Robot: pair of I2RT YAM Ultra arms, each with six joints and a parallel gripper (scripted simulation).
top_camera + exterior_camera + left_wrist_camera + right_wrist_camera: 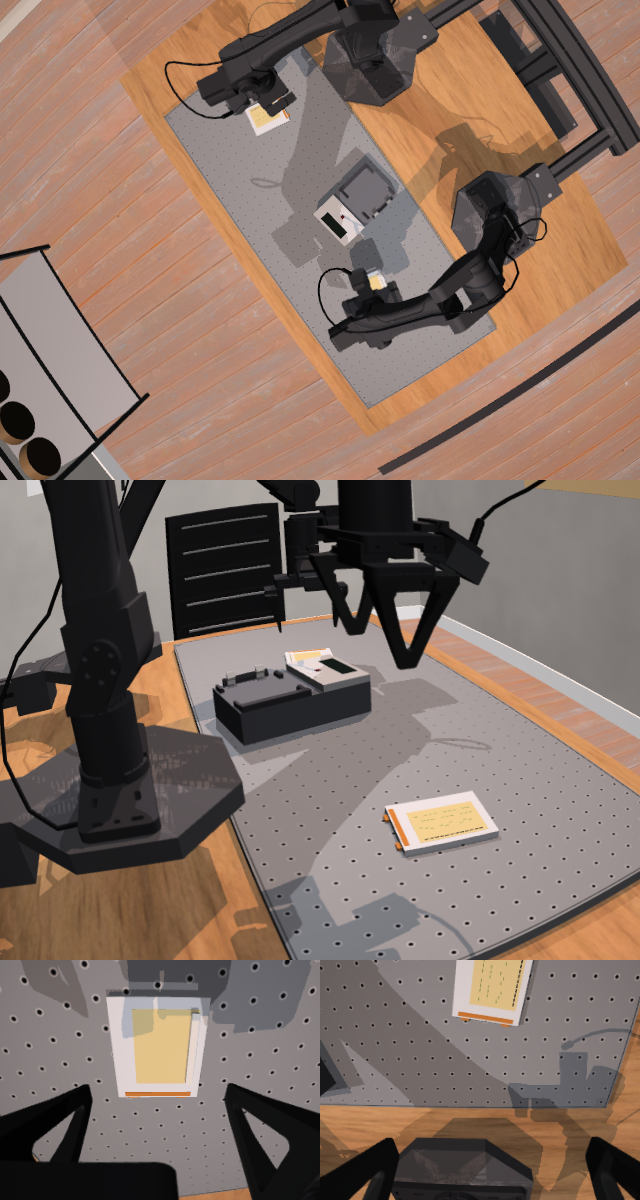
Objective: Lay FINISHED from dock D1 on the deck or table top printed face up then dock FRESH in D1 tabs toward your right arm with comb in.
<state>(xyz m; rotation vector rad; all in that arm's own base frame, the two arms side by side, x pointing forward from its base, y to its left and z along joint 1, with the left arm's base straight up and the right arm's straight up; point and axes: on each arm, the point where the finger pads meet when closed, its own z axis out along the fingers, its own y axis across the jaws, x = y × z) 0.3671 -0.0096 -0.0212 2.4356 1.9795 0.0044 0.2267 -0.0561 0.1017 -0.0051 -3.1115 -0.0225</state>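
FINISHED (266, 121) (447, 821) (495, 985) lies flat on the deck, green-dotted print up, its orange tabs toward the arm bases. D1 (368, 192) (305, 712) stands mid-deck, its bay empty, with two pale hooks (231, 677) at one edge. FRESH (376, 281) (306, 656) (120, 1050) lies on the deck beyond D1. Its white comb (192, 1055) shows along one side of the yellow gel. My left gripper (307, 627) (159, 1091) is open and empty above FRESH, fingertips wider than the cassette. My right gripper (381, 649) (490, 1148) is open and empty, high above the deck near FINISHED.
The grey perforated deck (217, 155) (522, 769) lies on the wooden table (578, 248) (155, 893). D1's raised block with a dark display (333, 225) (338, 665) adjoins the bay. D1 stands between FRESH and FINISHED. The arm bases stand along the table's rear side.
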